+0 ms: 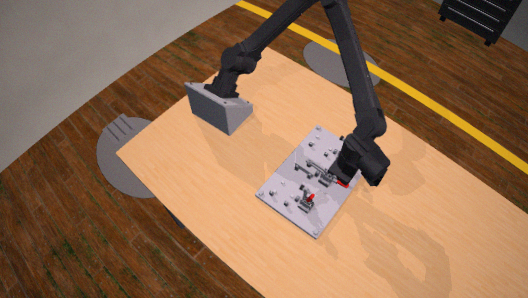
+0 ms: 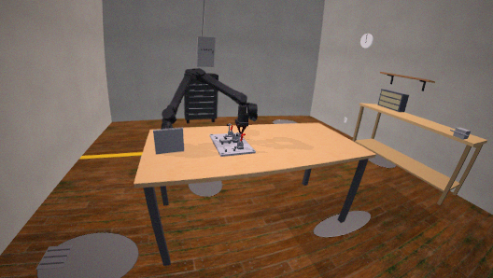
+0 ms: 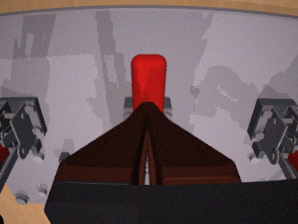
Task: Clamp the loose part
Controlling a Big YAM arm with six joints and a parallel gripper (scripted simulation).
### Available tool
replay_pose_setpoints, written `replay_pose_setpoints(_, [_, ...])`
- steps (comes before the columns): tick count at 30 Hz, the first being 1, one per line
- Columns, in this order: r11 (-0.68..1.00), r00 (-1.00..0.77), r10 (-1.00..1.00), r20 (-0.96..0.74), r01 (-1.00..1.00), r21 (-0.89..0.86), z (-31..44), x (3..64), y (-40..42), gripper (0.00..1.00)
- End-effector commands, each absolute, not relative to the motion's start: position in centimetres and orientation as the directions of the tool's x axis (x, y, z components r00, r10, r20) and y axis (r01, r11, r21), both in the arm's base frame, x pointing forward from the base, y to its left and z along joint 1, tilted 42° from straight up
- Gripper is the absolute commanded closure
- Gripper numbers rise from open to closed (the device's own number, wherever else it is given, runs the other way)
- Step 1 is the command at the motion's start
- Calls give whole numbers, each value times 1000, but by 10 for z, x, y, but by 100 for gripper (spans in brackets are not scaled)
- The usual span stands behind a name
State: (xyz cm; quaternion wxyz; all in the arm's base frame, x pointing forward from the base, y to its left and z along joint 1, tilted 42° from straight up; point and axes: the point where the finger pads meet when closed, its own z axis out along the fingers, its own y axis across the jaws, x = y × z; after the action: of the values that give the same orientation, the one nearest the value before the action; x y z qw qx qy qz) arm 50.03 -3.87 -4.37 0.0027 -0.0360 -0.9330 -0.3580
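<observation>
1. Far left on my light wooden table I see the grey wedge-shaped base block that the dark six-joint arm rises from.
2. Right of it lies the flat grey metal fixture plate, with small pads and blocks dotted over its two nests.
3. On the nearer nest a clamp with a red handle stands upright, untouched.
4. In the farther nest I make out a pale grey bar-like part lying across the pads; whether it sits flat against the stops I cannot tell.
5. At the plate's right edge, my dark parallel gripper is fully closed, its fingers pressed together with nothing between them.
6. Through the wrist camera, the tip points at a red rounded clamp handle just ahead of it; I cannot tell if they touch.
7. Grey clamp brackets flank that view on both sides.
</observation>
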Motion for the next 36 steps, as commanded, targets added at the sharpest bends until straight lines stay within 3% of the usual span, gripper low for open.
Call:
replay_pose_setpoints(1, [737,-997,67,40,77,671,-51,498,-34,100])
replay_pose_setpoints(36, [737,-997,64,41,75,671,-52,498,-31,100])
